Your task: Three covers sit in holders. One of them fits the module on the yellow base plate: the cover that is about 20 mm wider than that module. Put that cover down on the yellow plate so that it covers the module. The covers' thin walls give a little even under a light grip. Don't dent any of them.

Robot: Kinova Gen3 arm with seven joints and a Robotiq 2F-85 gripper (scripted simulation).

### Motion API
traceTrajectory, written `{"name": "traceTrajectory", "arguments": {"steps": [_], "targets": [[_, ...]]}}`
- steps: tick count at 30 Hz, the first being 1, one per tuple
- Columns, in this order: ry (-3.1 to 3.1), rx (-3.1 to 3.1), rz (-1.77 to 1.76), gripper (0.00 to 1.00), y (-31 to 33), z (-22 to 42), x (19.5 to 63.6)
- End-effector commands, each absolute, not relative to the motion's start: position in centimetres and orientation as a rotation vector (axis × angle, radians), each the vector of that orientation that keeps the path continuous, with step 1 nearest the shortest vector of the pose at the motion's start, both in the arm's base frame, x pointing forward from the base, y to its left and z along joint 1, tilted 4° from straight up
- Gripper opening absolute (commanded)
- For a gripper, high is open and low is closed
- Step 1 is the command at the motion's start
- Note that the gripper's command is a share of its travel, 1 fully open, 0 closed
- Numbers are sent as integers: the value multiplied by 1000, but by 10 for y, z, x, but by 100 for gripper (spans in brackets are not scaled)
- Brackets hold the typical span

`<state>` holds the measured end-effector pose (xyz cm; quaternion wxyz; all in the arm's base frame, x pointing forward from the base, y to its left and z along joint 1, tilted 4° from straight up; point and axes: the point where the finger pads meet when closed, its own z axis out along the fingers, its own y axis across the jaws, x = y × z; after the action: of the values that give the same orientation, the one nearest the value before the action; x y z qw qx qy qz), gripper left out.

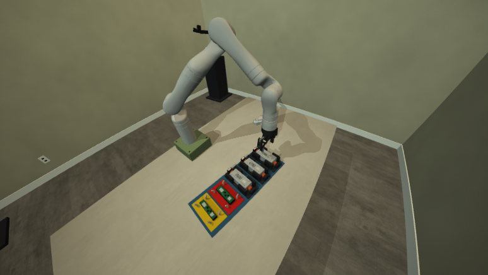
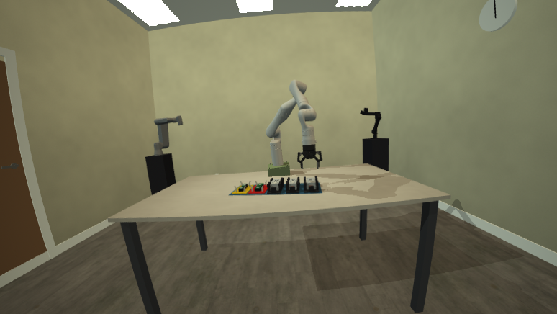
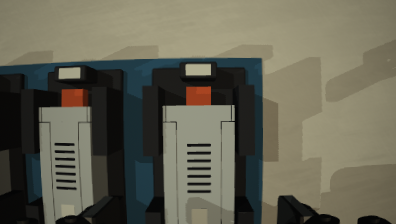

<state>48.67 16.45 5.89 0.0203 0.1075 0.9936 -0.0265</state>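
Observation:
Three pale grey covers sit in black holders in a row on a blue mat (image 1: 213, 234) (image 3: 132, 75): the far one (image 1: 268, 157) (image 2: 310, 183) (image 3: 199, 160), the middle one (image 1: 255, 166) (image 2: 292, 184) (image 3: 65, 160) and the near one (image 1: 240, 178) (image 2: 275, 184). The yellow plate (image 1: 203, 216) (image 2: 235, 191) at the mat's other end carries a green module (image 1: 208, 209) (image 2: 242, 188), uncovered. My gripper (image 1: 265, 143) (image 2: 309, 163) (image 3: 197, 216) is open and empty. It hangs a little above the far cover, fingers either side of it and clear of it.
A red plate (image 1: 235, 204) (image 2: 257, 189) with a second green module (image 1: 226, 195) lies between the yellow plate and the covers. The arm's green base (image 1: 193, 146) (image 2: 278, 170) stands behind the row. Two other arms on black pedestals stand off the table.

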Motion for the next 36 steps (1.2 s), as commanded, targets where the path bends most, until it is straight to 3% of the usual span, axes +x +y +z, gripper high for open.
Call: {"name": "traceTrajectory", "arguments": {"steps": [1,36], "targets": [[3081,333,-81,100,166,75,487],[3081,333,-81,100,165,67,487]]}}
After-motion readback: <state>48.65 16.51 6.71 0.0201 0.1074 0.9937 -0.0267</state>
